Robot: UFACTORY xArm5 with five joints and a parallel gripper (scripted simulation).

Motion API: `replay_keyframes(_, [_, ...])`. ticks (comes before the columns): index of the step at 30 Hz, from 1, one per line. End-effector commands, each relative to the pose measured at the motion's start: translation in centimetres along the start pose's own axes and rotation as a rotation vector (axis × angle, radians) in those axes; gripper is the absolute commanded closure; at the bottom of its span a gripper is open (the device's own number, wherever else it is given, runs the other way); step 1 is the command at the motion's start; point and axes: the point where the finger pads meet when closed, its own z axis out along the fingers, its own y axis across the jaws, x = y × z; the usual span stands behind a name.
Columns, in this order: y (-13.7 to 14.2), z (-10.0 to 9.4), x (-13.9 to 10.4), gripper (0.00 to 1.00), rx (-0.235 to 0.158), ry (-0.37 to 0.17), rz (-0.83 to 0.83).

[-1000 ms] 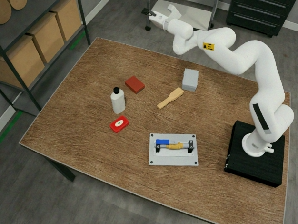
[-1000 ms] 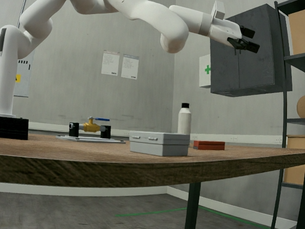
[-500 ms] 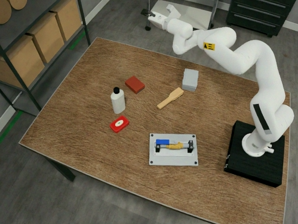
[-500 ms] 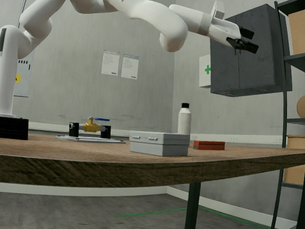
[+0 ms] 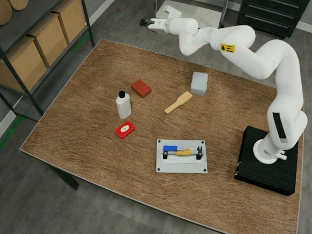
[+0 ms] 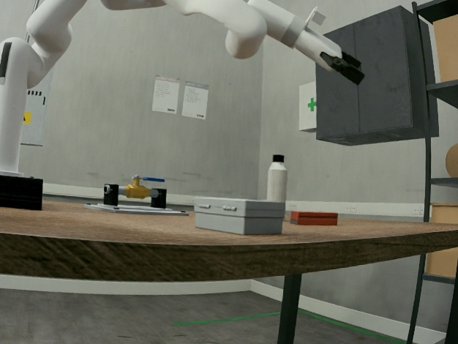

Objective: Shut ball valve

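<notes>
Woodgrain runs across the table (image 5: 100, 156), a brown rectangular top with a pale edge, standing on dark legs over a grey plank floor (image 5: 37, 201) marked with green tape lines. A dark metal shelf rack (image 5: 15, 72) holding cardboard boxes (image 5: 48, 37) stands off the far-left corner, and a black drawer cabinet (image 5: 272, 15) sits beyond the table. In the exterior view the wall is plain grey, with a dark grey cabinet (image 6: 373, 77) mounted on it.

Two white notice sheets (image 6: 180, 97) hang on that wall; their print is too small to read. A white box with a green cross (image 6: 307, 106) shows partly behind the dark cabinet. The arm carries a yellow sticker with black marks (image 5: 227, 48), not legible as words.

The ball valve (image 5: 182, 152), brass-yellow with a blue handle (image 5: 169, 147), is clamped in black blocks on a grey mounting plate (image 5: 181, 167) near the table's front edge, just left of the arm's black base (image 5: 277, 181). The handle lies along the pipe.

The end effector (image 6: 345, 68) hangs high beyond the table's far edge, well apart from the valve, fingers fully spread and holding nothing.
</notes>
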Motion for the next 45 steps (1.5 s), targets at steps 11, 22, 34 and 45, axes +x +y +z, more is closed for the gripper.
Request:
replay_keyframes(11, [-2.8, -6.5, -7.8, 0.00, -0.120, -0.310, -0.259])
replay_keyframes(22, [-3.0, -12.2, -13.0, 0.00, -0.167, -0.510, -0.436])
replay_keyframes(34, [-1.5, -21.4, -19.2, 0.00, -0.203, -0.789, -0.679])
replay_keyframes(45, [0.8, -29.2, -23.0, 0.00, -0.211, -0.991, -0.849])
